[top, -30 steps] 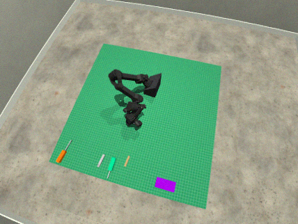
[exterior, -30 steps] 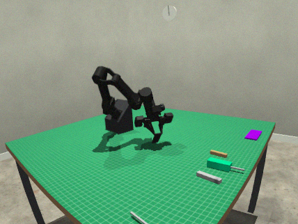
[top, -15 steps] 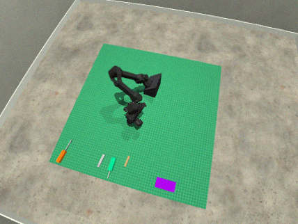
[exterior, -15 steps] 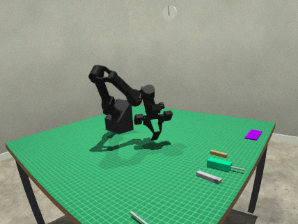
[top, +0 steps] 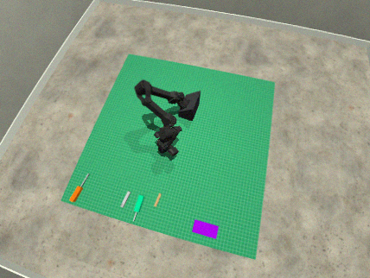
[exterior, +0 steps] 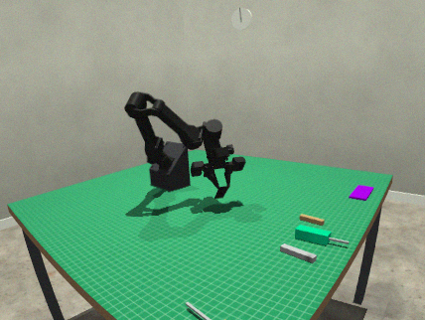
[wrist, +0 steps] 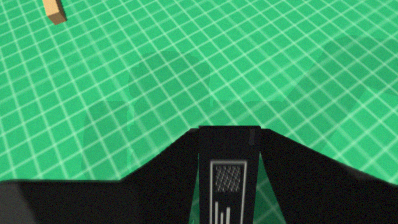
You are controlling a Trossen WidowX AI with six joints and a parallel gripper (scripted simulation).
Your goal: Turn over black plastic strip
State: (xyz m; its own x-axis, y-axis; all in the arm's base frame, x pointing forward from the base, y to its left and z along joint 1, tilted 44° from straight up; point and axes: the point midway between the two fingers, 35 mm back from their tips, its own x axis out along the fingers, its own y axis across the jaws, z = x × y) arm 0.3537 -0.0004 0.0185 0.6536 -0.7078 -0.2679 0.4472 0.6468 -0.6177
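Observation:
The narrow black plastic strip (wrist: 229, 150) sits between my fingers in the wrist view, with a pale printed label on the face turned towards the camera. My gripper (wrist: 228, 136) (top: 168, 149) (exterior: 221, 190) is shut on it. It points down and holds the strip just above the green mat (top: 225, 142) (exterior: 124, 258) (wrist: 310, 65), a little in front of the arm's base (top: 190, 105) (exterior: 170, 171). In the top and exterior views the strip blends with the dark fingers, so I cannot tell its outline there.
Near the mat's front edge lie an orange-handled screwdriver (top: 75, 193), a grey bar (top: 125, 199) (exterior: 298, 252), a green-handled tool (top: 138, 203) (exterior: 313, 234), a tan block (top: 157, 199) (exterior: 312, 219) (wrist: 54, 11) and a purple rectangle (top: 205, 229) (exterior: 360, 192).

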